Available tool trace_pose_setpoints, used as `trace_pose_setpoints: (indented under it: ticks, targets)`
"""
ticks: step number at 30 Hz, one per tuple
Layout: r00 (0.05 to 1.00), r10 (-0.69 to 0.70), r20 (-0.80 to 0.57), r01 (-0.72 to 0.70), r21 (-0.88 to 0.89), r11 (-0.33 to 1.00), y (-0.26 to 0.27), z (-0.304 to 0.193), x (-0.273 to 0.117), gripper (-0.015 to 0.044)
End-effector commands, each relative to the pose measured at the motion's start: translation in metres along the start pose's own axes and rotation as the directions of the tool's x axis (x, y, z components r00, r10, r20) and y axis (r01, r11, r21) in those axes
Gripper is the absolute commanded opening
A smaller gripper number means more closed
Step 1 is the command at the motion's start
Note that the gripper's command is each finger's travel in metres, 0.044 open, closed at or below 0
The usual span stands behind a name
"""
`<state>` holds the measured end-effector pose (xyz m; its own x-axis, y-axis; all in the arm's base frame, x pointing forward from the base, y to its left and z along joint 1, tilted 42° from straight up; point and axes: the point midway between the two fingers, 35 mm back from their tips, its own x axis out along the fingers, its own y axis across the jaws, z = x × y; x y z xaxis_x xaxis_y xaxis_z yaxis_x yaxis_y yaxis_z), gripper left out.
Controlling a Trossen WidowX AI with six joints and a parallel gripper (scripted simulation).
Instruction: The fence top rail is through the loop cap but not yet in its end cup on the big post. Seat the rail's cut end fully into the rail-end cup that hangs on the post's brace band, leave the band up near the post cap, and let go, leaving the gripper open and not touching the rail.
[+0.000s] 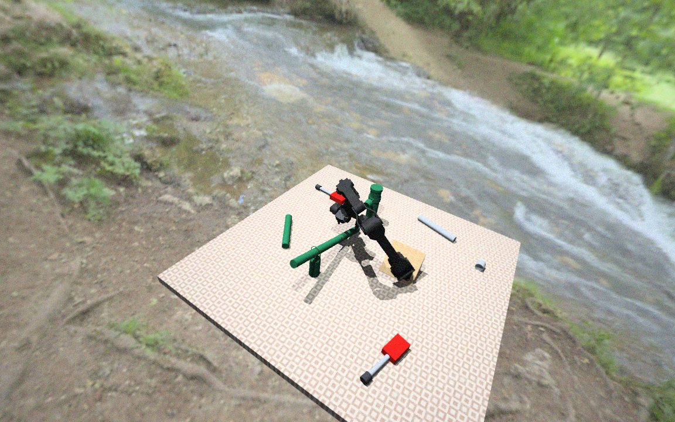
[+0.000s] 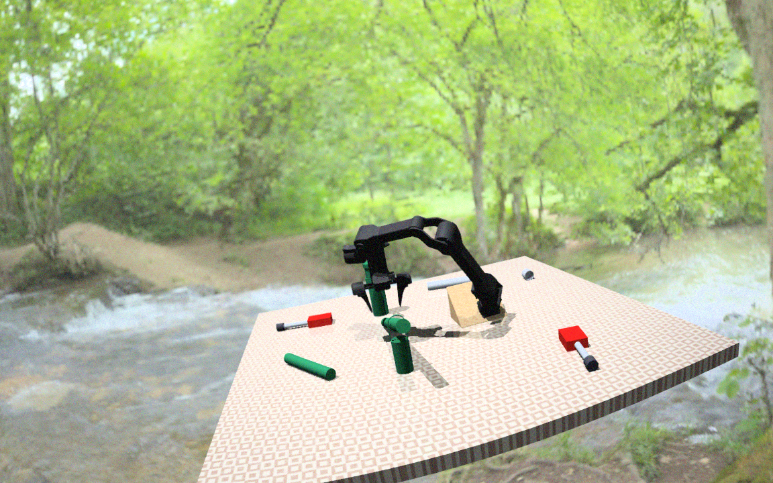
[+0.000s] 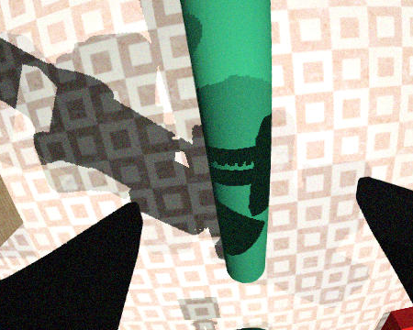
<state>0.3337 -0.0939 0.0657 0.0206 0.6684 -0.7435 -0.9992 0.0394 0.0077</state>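
The green rail (image 1: pixel 324 248) (image 2: pixel 402 325) (image 3: pixel 234 124) passes through the loop cap's ring on the short green post (image 1: pixel 314 266) (image 2: pixel 402 355). Its far cut end is free in the wrist view, short of the big green post (image 1: pixel 375 198) (image 2: pixel 380 304). The cup on the post's brace band is mostly hidden by the arm; a dark green edge (image 3: pixel 252 328) shows at the bottom of the wrist view. My gripper (image 2: pixel 385 307) (image 3: pixel 250 201) is open and empty, pointing down. The rail's cut-end stretch appears between its spread fingers in the wrist view, touching neither.
A loose green rod (image 1: pixel 287 231) (image 2: pixel 309 366) lies beside the rail. Red blocks with grey rods lie beyond it (image 1: pixel 337 197) (image 2: pixel 319 320) and near the front (image 1: pixel 396 347) (image 2: pixel 572 337). A wooden block (image 2: pixel 464 303) is at the arm's base. A grey tube (image 1: pixel 436 228) (image 2: pixel 446 282) lies behind.
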Motion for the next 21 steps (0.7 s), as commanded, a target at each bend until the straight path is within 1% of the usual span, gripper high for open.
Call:
trace_pose_setpoints:
  ticks: [1, 21]
  targets:
    - [1.0, -0.003, -0.005, 0.003, -0.004, 1.0, 0.001, -0.001, 0.008, 0.044]
    - [1.0, -0.003, -0.005, 0.003, -0.004, 1.0, 0.0, -0.001, 0.037, 0.044]
